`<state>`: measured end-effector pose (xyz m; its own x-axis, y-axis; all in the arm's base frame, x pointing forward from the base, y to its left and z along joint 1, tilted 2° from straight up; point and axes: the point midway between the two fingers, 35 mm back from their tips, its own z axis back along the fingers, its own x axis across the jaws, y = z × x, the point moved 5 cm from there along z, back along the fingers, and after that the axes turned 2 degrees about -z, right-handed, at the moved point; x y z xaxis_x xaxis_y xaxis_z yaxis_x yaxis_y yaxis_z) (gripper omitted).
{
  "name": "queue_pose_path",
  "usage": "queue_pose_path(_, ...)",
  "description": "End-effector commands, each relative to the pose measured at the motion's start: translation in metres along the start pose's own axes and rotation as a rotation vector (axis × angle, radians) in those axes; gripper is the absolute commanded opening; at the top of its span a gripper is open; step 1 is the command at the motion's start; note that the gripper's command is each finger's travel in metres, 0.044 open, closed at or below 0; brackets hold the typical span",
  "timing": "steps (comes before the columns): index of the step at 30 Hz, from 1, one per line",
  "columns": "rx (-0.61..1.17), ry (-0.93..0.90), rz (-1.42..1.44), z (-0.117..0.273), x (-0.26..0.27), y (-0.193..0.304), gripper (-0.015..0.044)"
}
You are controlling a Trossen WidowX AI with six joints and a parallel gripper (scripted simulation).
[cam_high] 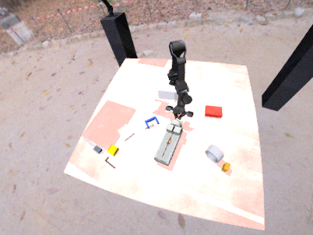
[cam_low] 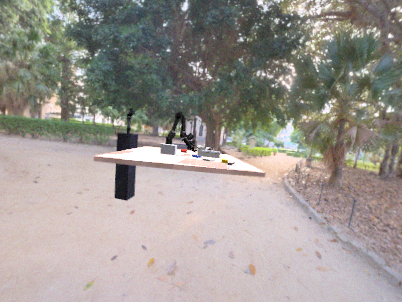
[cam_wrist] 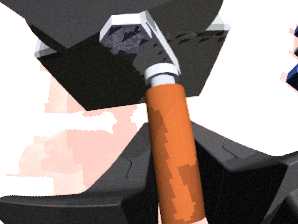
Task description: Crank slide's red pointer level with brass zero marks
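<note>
The grey machine [cam_high: 165, 151] [cam_low: 209, 154] is a long box on the table, with a slot along its top. A small red pointer [cam_high: 170, 138] shows near the middle of the slot, with a yellowish spot beside it; whether it is level with the zero marks is too small to tell. In the wrist view the metal crank arm [cam_wrist: 164, 45] runs from the hub to the orange crank handle [cam_wrist: 172, 145]. My gripper [cam_high: 179, 115] [cam_wrist: 164, 127] is shut on the orange handle, at the machine's end nearest the arm's base.
A blue bracket [cam_high: 152, 119] and a yellow block [cam_high: 113, 149] lie left of the machine. A red block [cam_high: 213, 111], a grey ring [cam_high: 214, 153] and an orange block [cam_high: 226, 167] lie to its right. A pale grey block [cam_high: 167, 95] [cam_low: 168, 149] stands beside the arm.
</note>
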<state>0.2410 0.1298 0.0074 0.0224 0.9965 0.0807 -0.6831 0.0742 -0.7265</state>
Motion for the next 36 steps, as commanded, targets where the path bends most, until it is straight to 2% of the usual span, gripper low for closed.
queue_pose_path(1, -0.006, 0.018, -0.004, 0.002, -0.007, -0.002, 0.0000)
queue_pose_path(18, -0.007, 0.019, -0.004, 0.022, -0.018, -0.022, 0.0000)
queue_pose_path(36, -0.007, 0.017, -0.005, 0.041, 0.003, -0.041, 0.0000)
